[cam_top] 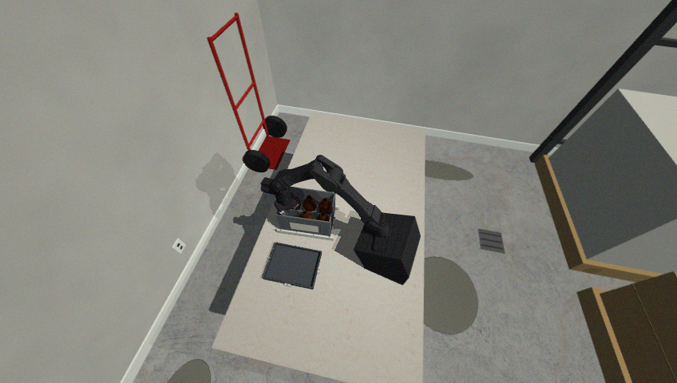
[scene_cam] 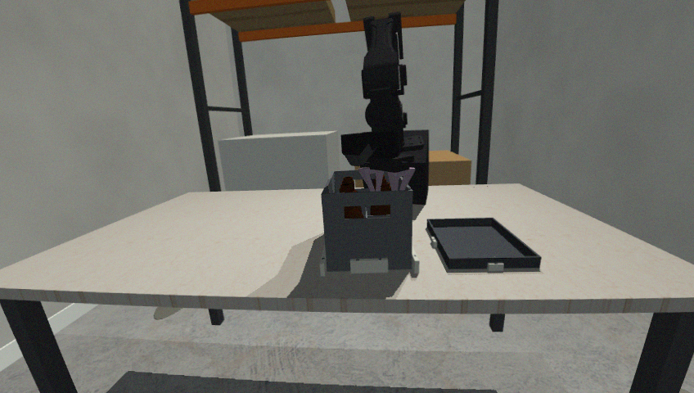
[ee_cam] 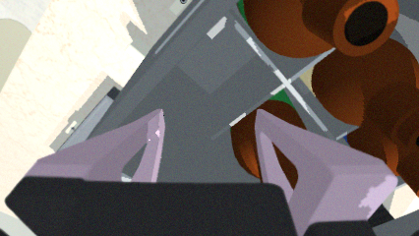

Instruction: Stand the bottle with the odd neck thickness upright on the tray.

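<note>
Gripper spread, nothing between its fingers, poised over the crate top at an empty cell. Wrist view shows brown bottles upright in divided cells, one open neck visible; the right finger partly covers another bottle. Which neck differs: cannot tell. Exterior view hides most of the bottles behind the crate wall, only brown patches through the handle slots, but shows the purple fingers spread at rim height. Top view shows the tray just beside the crate on the surface, holding nothing, and a red hand truck against the wall.
</note>
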`<state>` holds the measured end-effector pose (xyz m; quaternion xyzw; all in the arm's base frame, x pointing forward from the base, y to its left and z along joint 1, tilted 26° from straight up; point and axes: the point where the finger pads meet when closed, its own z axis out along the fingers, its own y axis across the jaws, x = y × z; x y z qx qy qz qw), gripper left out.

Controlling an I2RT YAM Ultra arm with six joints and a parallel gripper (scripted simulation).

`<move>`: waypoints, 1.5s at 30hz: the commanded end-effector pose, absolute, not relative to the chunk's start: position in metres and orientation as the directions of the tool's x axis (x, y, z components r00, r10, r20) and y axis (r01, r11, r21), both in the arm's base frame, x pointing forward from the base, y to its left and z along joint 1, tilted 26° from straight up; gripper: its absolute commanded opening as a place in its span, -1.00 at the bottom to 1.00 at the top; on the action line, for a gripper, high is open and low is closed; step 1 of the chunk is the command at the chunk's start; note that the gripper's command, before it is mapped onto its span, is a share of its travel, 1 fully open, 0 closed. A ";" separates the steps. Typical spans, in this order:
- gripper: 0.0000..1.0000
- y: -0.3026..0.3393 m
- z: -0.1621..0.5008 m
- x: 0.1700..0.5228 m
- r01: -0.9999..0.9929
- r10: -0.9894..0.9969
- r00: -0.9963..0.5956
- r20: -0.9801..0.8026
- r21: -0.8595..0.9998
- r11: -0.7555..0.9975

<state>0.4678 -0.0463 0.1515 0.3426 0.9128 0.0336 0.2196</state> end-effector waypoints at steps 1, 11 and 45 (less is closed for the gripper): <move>0.21 -0.050 0.159 0.469 0.608 0.639 -0.657 -0.399 0.222 0.763; 0.21 -0.050 0.159 0.469 0.608 0.639 -0.657 -0.399 0.222 0.763; 0.21 -0.040 0.223 0.442 0.603 0.639 -0.651 -0.411 0.232 0.763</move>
